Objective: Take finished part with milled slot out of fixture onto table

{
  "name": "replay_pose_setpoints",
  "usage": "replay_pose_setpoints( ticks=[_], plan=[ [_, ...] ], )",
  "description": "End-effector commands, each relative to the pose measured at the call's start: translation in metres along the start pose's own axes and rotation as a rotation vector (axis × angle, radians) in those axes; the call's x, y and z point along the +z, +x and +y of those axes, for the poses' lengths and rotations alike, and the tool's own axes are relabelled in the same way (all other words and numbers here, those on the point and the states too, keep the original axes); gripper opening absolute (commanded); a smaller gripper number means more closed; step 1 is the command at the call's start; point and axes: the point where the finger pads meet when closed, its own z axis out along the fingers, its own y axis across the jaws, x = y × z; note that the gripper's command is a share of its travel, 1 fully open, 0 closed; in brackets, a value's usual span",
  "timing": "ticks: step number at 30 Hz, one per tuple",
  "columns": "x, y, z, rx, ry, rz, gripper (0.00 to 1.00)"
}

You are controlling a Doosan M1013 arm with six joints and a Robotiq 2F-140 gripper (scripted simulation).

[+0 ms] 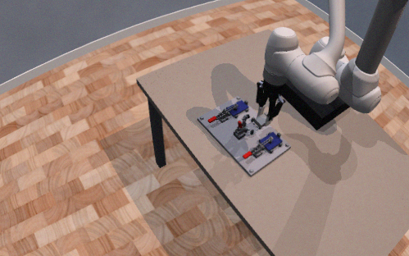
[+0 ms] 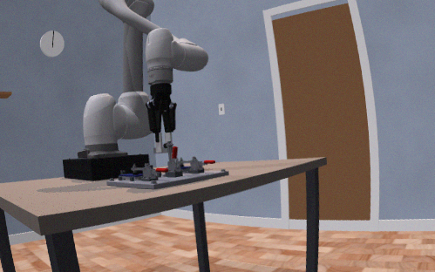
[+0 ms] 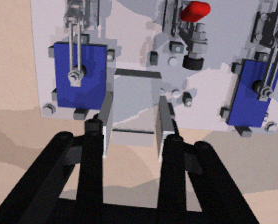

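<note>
My gripper (image 1: 265, 117) is shut on the finished grey part (image 1: 260, 121) and holds it a little above the grey fixture plate (image 1: 246, 135), at the plate's edge nearest the robot base. In the wrist view the part (image 3: 135, 104) sits between my fingers, its dark slot showing at the far end. One blue blank (image 3: 79, 75) lies in the left nest and the other (image 3: 250, 92) in the right nest, each under a clamp arm. The middle clamp (image 3: 190, 26) stands open with its red handle up. From the side, the part (image 2: 163, 147) hangs clear above the fixture (image 2: 167, 178).
The robot's black base block (image 1: 317, 108) stands just behind the fixture. The fixture lies near the table's left edge (image 1: 174, 127). The two outer clamps' red handles (image 1: 211, 119) (image 1: 247, 155) point toward that edge.
</note>
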Motion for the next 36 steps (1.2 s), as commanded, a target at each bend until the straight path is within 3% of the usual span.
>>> replay_pose_setpoints(
  ticks=[1,36],
  plan=[
    [0.000,0.000,-0.014,0.000,0.000,0.000,0.00],
    [0.000,0.000,-0.145,0.000,0.000,0.000,0.00]
  ],
)
